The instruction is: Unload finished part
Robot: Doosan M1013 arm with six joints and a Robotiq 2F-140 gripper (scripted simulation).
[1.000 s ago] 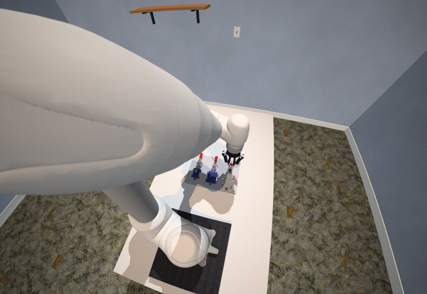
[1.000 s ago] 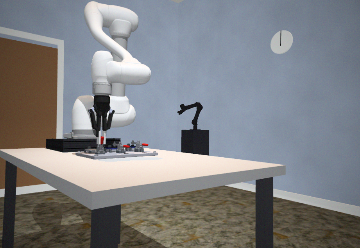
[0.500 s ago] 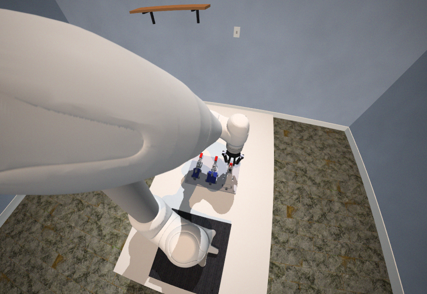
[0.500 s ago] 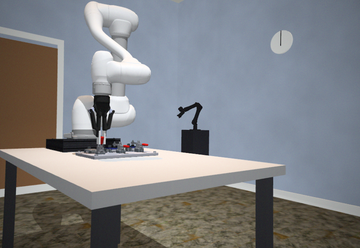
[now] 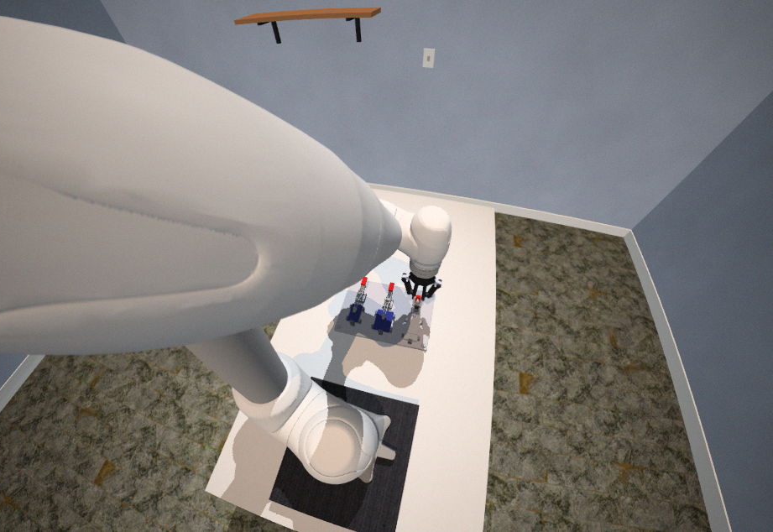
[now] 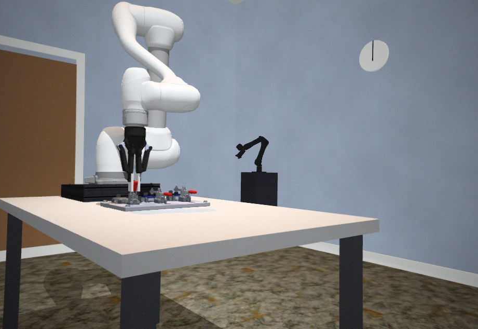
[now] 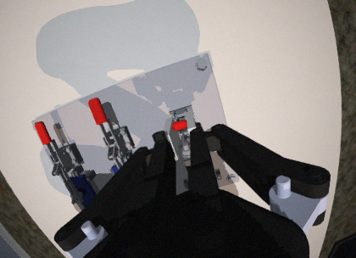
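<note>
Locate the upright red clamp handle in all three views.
Top: the red clamp handle is near centre, at the right end of the fixture plate, just below the tool.
Exterior: left of centre, between the tool's fingers.
Wrist: mid-frame, rightmost of three handles.
Shared landmark: the grey fixture plate.
</note>
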